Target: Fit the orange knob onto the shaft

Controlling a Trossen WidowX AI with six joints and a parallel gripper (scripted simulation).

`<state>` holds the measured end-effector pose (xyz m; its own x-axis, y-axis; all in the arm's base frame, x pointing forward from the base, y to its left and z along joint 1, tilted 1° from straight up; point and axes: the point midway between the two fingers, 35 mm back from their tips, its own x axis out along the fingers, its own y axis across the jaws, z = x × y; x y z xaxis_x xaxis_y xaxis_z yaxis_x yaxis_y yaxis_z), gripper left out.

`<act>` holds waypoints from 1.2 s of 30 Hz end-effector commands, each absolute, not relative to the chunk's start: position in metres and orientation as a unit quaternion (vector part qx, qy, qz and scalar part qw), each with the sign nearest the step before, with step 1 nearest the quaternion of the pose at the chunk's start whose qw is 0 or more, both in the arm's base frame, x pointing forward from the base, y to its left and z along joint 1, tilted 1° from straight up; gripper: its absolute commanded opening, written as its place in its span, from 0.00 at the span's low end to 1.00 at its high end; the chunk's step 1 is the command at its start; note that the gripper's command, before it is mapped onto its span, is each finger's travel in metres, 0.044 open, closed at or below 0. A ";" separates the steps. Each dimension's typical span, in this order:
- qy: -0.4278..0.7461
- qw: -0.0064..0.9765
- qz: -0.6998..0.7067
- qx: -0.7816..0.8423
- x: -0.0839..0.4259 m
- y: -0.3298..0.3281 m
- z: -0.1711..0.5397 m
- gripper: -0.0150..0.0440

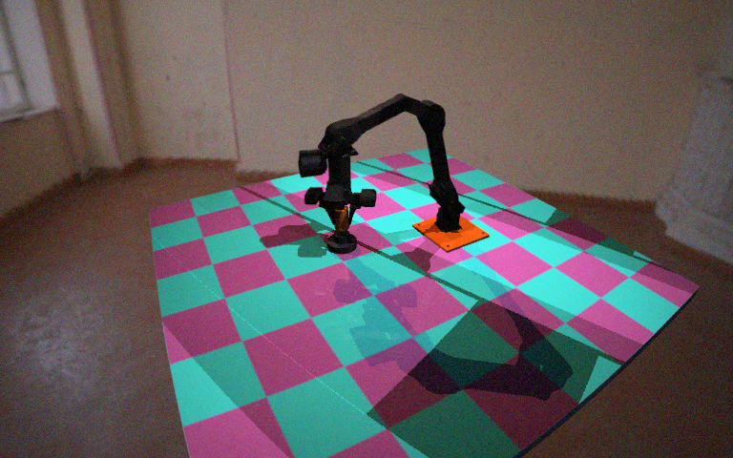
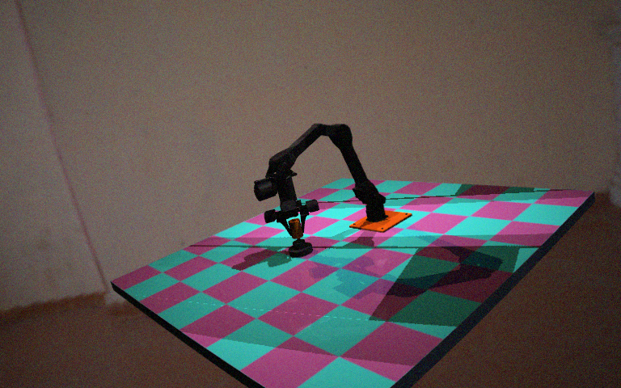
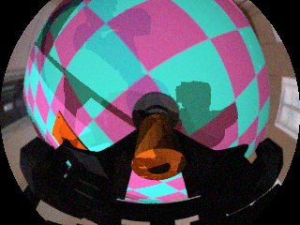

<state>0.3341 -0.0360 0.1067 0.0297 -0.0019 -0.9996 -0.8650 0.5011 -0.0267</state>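
Note:
The orange knob [image 1: 341, 219] [image 2: 295, 229] [image 3: 155, 133] is upright between the fingers of my gripper [image 1: 342, 223] [image 2: 297, 231] [image 3: 156, 133], which is shut on it. The dark round pedestal [image 1: 341, 246] [image 2: 301, 250] [image 3: 144, 104] stands on the checkered table directly below the knob. A short dark section shows between the knob's lower end and the pedestal's wide base, so the knob is not against that base. The knob hides the shaft's top; I cannot tell whether the tip is in the hole or how the flat sides lie.
The arm's orange base plate [image 1: 449, 241] [image 2: 383, 225] [image 3: 62, 131] lies to the right of the pedestal in the top and exterior views. The pink and turquoise checkered table [image 1: 297, 356] [image 2: 293, 310] carries dark shadows of the arm and other shapes.

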 end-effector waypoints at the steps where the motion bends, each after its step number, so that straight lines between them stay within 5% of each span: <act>1: 0.601 0.622 0.348 -0.362 0.337 -0.036 0.107 0.25; 36: 0.561 0.581 0.409 -0.425 0.335 -0.036 0.107 0.25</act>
<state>0.3341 -0.0360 0.1080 0.0319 -0.0021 -0.9995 -0.9455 0.3241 -0.0309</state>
